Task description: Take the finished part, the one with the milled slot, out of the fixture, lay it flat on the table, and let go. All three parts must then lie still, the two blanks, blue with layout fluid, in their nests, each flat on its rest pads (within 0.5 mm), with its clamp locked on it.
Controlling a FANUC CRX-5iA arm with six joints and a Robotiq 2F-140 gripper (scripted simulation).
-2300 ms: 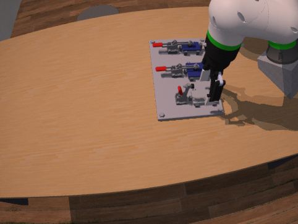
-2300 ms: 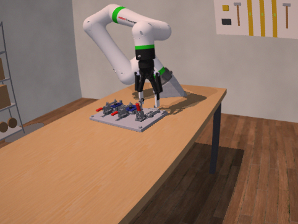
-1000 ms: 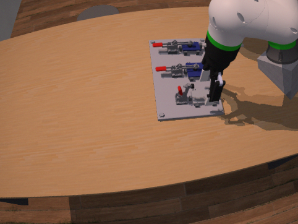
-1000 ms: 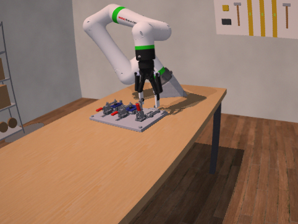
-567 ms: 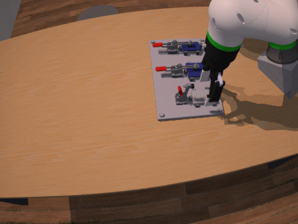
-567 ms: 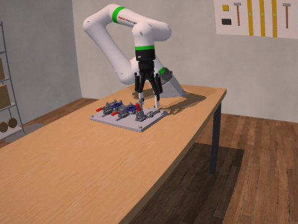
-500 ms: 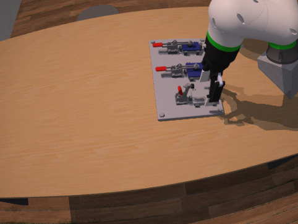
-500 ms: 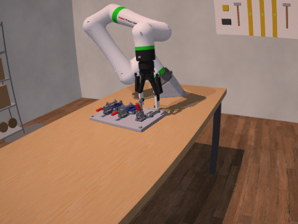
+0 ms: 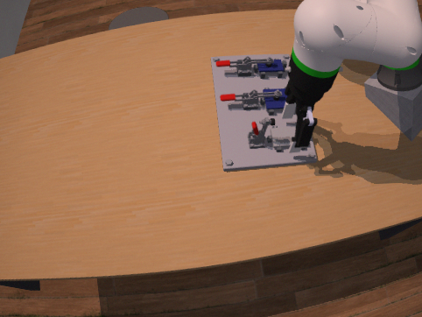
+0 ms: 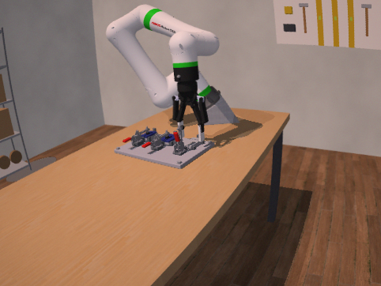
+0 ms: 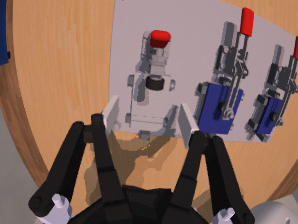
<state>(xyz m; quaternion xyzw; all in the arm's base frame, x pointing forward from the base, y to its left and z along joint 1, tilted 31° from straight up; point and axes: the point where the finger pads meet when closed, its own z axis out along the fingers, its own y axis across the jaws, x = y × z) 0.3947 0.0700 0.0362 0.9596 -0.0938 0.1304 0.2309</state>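
The grey fixture plate (image 9: 245,158) (image 10: 158,159) (image 11: 193,16) holds three nests. The finished grey part (image 9: 280,143) (image 11: 149,111) sits in the nearest nest, and its clamp's red handle (image 9: 255,128) (image 11: 160,38) stands raised. Two blue blanks (image 9: 271,66) (image 9: 275,101) (image 11: 216,106) (image 11: 266,117) lie in the other nests, with their clamps' red handles (image 9: 222,63) (image 9: 227,97) lying flat. My gripper (image 9: 294,129) (image 10: 190,136) (image 11: 149,107) is open, and its fingertips stand on either side of the finished part, apart from it.
The robot's grey base (image 9: 394,101) stands on the table right of the plate. The wooden table (image 9: 109,153) stretches wide to the left and front of the plate. A shelf rack (image 10: 8,118) stands off the table at the far left.
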